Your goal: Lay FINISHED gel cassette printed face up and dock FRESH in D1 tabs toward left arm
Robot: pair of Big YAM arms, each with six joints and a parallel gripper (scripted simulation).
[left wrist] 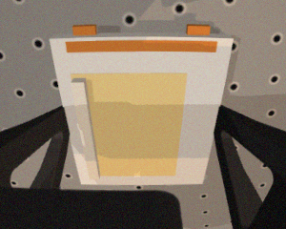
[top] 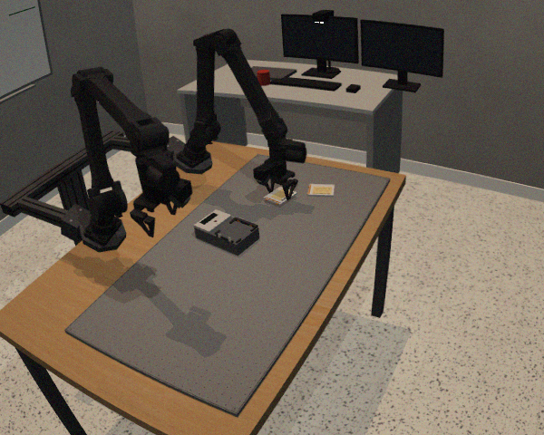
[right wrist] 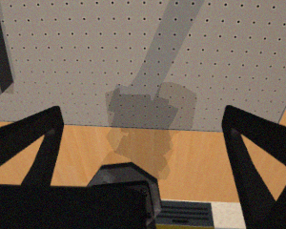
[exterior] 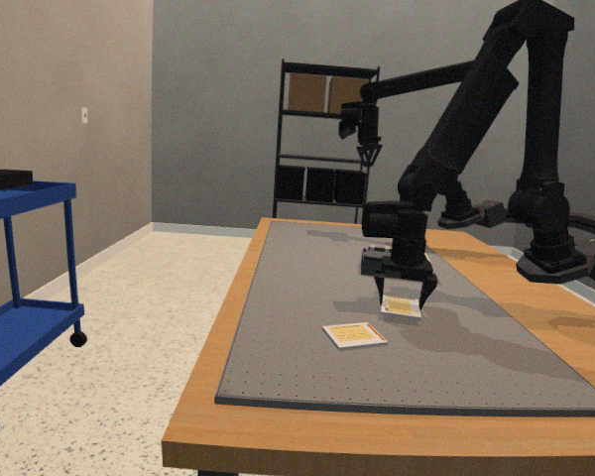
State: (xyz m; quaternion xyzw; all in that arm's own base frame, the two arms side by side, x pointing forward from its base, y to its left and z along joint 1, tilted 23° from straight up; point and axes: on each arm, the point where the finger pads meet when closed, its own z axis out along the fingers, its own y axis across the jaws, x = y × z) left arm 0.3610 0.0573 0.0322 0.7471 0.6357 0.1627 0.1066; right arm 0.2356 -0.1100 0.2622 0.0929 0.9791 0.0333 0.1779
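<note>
The left gripper [top: 279,190] [exterior: 401,305] [left wrist: 141,114] is closed on FRESH [top: 276,198] [exterior: 402,305] [left wrist: 138,134], with a finger at each of two opposite sides. The cassette hangs just above the deck [top: 207,290] [exterior: 288,287] [left wrist: 19,67] [right wrist: 62,72], face up. In the left wrist view its two copper tabs [left wrist: 84,30] point toward 12 o'clock, one near 11 and one near 1, and the white comb [left wrist: 88,129] stands along the 9 o'clock side of the yellow panel.

Clock directions from here are those of the top view, with 12 at the top of the picture. FINISHED [top: 321,189] [exterior: 354,334] lies near FRESH at 3 o'clock, flat on the deck with its printed face up, out of the dock. Farther from FRESH, at 8 o'clock, the dock D1 [top: 226,231] [exterior: 374,261] [right wrist: 4,57] sits upright on the deck, its bay open to view.

The right gripper [top: 161,223] [exterior: 368,163] [right wrist: 142,114] stands wide open with nothing in it, at 9 o'clock from the dock and raised above the table [top: 38,299] [exterior: 338,440] [right wrist: 86,148]. Well beyond the table, around 12 o'clock from FRESH, a red cup [top: 263,77] stands on a white desk [top: 356,101].
</note>
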